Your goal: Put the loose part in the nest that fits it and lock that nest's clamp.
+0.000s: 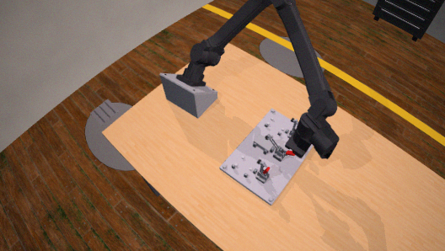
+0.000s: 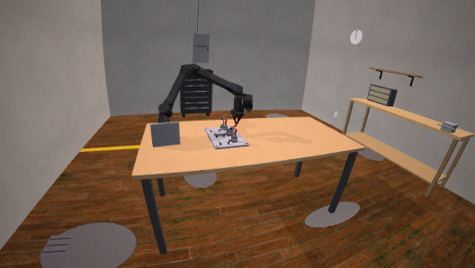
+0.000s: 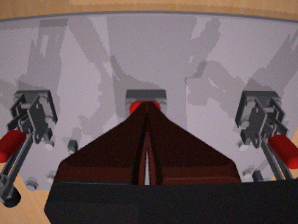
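The grey fixture plate (image 1: 246, 166) (image 2: 218, 143) (image 3: 100, 50) lies on the table with three toggle clamps. My gripper (image 1: 293, 152) (image 2: 235, 121) (image 3: 147, 111) is shut with its fingers pressed together, holding nothing. Its tips sit right at the red handle (image 3: 136, 104) of the middle clamp (image 3: 145, 95). The left clamp (image 3: 33, 117) and the right clamp (image 3: 258, 115) have red handles (image 3: 9, 144) (image 3: 285, 149) pointing toward the camera. In the top view, two red handles (image 1: 289, 153) (image 1: 266, 169) show; a grey part (image 1: 262, 146) lies in the middle nest under a clamp bar. Details there are too small to tell.
The arm's grey wedge-shaped base (image 1: 188, 94) (image 2: 165, 134) stands on the table's far left part. A wooden shelf unit (image 2: 405, 135) stands by the right wall, and a dark drawer cabinet (image 2: 196, 96) behind the table.
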You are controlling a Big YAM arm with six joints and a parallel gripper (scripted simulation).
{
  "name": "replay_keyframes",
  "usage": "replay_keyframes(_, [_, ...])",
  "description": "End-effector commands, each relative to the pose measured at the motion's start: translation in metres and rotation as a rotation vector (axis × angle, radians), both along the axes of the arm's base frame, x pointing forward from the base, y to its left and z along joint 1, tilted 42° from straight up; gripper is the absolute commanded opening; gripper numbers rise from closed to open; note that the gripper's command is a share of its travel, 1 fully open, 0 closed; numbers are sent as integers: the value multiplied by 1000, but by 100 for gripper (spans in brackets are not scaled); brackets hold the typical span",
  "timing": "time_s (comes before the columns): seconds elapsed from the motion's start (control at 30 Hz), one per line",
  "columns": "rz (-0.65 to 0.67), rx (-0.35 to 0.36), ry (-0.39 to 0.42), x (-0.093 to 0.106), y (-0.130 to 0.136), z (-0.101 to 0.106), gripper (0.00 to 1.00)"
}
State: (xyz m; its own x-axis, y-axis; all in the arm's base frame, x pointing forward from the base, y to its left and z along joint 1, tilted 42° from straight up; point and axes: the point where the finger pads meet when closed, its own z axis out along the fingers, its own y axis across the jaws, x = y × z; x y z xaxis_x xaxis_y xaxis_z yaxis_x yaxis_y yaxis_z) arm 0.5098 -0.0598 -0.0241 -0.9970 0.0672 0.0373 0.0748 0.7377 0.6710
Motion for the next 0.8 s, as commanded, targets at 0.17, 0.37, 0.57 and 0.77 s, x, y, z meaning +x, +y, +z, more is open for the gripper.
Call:
replay_keyframes(0.17, [0, -15, -38, 17, -10, 13, 0])
replay_keyframes(0.37, [-2, -9, -24, 0, -7, 12, 0])
replay_keyframes(0.57, [-8, -11, -27, -4, -10, 5, 0])
replay_keyframes(0.77, [-1, -15, -39, -5, -6, 11, 0])
